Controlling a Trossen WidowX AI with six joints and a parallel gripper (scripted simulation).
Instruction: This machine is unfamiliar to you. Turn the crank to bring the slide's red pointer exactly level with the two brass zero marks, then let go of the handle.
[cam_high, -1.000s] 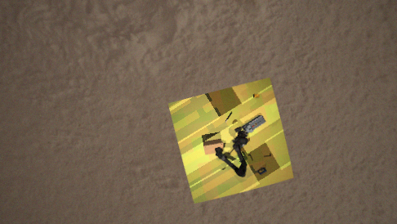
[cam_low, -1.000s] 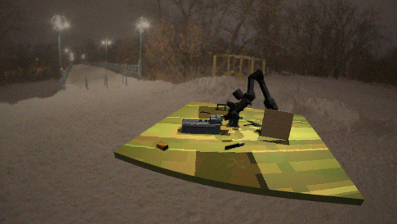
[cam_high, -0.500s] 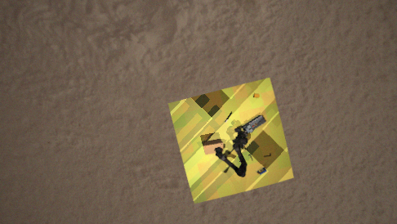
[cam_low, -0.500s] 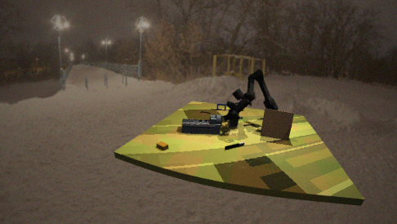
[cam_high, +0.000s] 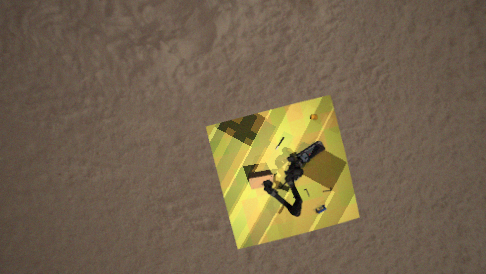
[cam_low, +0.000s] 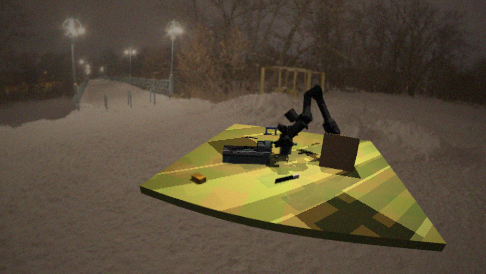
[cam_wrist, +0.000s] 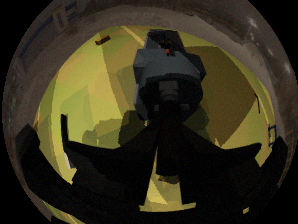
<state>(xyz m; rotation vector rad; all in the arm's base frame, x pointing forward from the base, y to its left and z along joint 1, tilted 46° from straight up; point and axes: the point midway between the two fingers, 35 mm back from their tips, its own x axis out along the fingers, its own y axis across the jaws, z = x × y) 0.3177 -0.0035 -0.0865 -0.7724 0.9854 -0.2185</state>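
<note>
The crank machine (cam_high: 314, 150) (cam_low: 245, 154) (cam_wrist: 169, 66) is a long dark grey-blue body with a rounded housing at its crank end. A small red pointer (cam_wrist: 167, 51) shows on its slide, beyond the housing in the wrist view. The brass zero marks cannot be made out, so I cannot tell whether the pointer is level with them. My gripper (cam_low: 278, 144) (cam_wrist: 165, 123) is at the crank end, its dark fingers shut on the crank handle. The handle is mostly hidden in shadow between the fingers.
An upright brown panel (cam_high: 261, 181) (cam_low: 340, 151) stands near the arm's base. An orange block (cam_high: 314, 117) (cam_low: 199, 178) (cam_wrist: 103, 39), a dark stick (cam_high: 280, 142) (cam_low: 287, 178) and a blue-framed item (cam_high: 320, 209) (cam_low: 271, 128) (cam_wrist: 272, 135) lie around the machine on the patterned table.
</note>
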